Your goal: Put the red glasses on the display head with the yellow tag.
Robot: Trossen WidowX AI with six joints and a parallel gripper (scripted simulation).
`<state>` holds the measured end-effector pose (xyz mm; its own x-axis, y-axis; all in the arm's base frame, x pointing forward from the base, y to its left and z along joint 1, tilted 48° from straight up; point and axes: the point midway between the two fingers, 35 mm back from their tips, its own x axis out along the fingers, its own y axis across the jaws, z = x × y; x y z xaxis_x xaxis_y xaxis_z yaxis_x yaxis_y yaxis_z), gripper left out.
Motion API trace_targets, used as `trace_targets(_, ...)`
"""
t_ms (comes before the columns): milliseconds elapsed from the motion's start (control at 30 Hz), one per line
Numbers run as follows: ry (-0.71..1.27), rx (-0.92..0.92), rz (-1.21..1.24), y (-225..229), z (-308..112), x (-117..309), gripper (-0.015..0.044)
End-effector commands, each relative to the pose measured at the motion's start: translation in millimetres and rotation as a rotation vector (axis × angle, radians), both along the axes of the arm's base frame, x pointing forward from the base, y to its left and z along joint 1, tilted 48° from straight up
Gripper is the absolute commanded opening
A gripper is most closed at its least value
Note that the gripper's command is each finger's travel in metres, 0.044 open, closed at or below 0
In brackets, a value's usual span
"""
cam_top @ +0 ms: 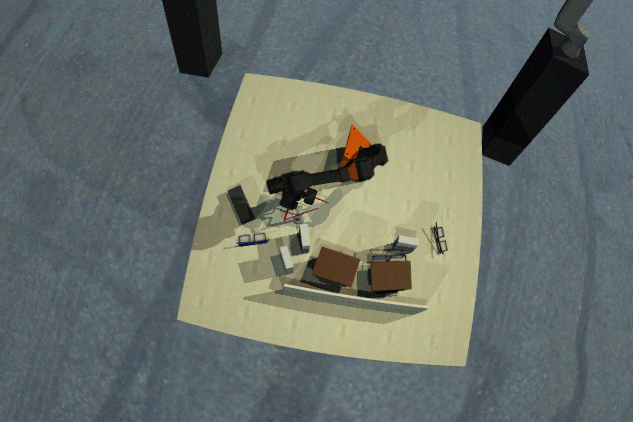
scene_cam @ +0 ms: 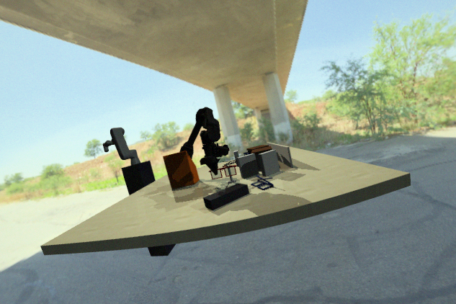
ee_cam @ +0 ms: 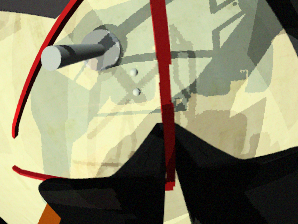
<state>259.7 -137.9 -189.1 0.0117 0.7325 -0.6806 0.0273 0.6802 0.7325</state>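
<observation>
My gripper [scene_cam: 215, 173] [ee_cam: 165, 128] is shut on the red glasses [cam_top: 304, 213] [ee_cam: 164, 75] and holds them above the table, close to a thin grey post [ee_cam: 75, 54]. In the wrist view a red bar runs up from between the fingertips, with clear lens area and two small round pads on its left. In the top view, two block-like display heads with brown tops, a left one [cam_top: 336, 266] and a right one [cam_top: 391, 275], stand away from the gripper. Blue glasses [cam_top: 389, 257] are at the front of the right one. The yellow tag cannot be made out.
A dark block [cam_top: 241, 204] [scene_cam: 226, 197] and another pair of blue glasses [cam_top: 252, 239] [scene_cam: 262, 183] lie near the post. White blocks [cam_top: 304, 238] [cam_top: 286, 259] [cam_top: 407, 243] stand near the heads. Black glasses [cam_top: 439, 239] lie at the right. A pale wall [cam_top: 354, 298] runs behind the heads.
</observation>
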Motion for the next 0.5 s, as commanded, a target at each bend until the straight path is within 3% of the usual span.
trace_targets(0,0.005,-0.002,0.006,-2,-5,-5,0.0)
trace_targets(467,0.006,-0.003,0.006,-7,-10,-16,0.0)
